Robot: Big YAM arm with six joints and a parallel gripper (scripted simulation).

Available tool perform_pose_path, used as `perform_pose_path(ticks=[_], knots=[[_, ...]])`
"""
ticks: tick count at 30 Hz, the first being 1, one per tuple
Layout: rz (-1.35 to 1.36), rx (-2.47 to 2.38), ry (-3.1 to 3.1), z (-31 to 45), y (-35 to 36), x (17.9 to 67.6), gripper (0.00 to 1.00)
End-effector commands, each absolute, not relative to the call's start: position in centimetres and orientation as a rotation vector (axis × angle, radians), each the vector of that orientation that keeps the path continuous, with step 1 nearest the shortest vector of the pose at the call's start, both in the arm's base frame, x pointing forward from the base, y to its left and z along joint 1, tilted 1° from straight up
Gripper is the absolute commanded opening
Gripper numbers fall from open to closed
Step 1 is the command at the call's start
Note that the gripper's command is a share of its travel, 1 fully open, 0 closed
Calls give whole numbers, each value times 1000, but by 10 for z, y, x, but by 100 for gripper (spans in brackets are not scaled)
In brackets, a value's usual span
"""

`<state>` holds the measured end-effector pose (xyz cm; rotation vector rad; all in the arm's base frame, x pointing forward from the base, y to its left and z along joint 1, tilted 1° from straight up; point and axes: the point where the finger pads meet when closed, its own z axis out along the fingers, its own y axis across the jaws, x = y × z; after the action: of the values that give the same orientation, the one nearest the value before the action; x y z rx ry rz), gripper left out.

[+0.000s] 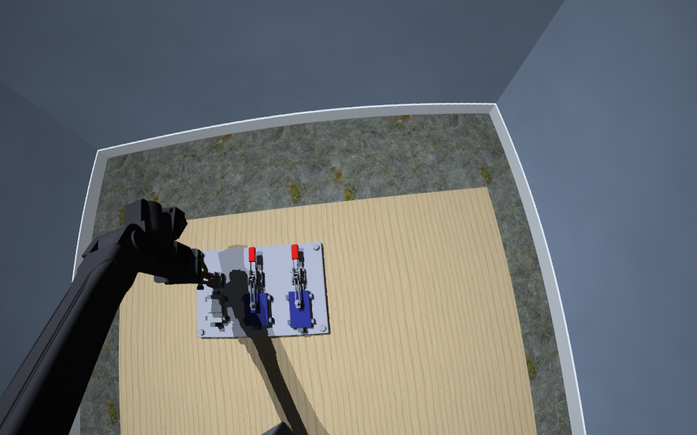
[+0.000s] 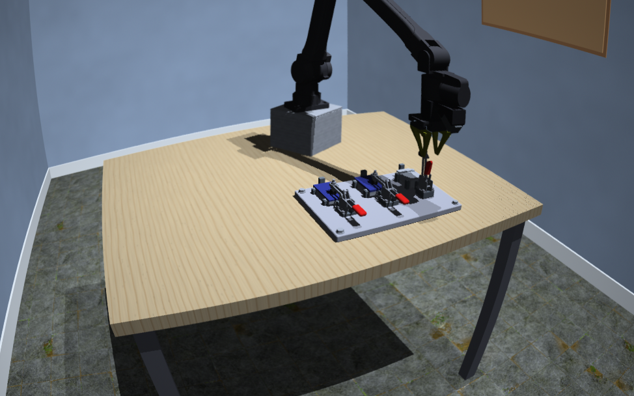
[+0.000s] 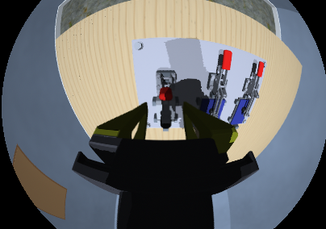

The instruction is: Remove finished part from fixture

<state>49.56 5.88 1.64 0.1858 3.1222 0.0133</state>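
The grey fixture plate [image 1: 262,290] lies on the wooden table and carries three toggle clamps. The grey finished part [image 2: 404,180] sits in the station nearest the arm, also seen in the top view [image 1: 215,310]. Its clamp's red handle [image 2: 428,168] stands upright, and it shows in the wrist view [image 3: 164,96]. Two blue blanks [image 2: 327,191] [image 2: 368,182] sit under closed clamps whose red handles [image 2: 358,210] [image 2: 401,198] lie flat. My gripper [image 2: 428,152] points down just above the upright handle, fingers partly apart with nothing held between them [image 3: 164,106].
The arm's grey base block [image 2: 305,127] stands at the far side of the table. The plate lies near the table's right edge [image 2: 506,216], with bare wood on its left. A brown board [image 2: 545,21] hangs on the wall.
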Motion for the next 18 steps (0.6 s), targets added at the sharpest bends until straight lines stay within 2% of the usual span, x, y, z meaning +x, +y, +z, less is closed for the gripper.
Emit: perform_pose_path(ticks=[1,18], knots=[[21,189,3065,26,54,528,45],[21,190,3062,26,54,529,45]])
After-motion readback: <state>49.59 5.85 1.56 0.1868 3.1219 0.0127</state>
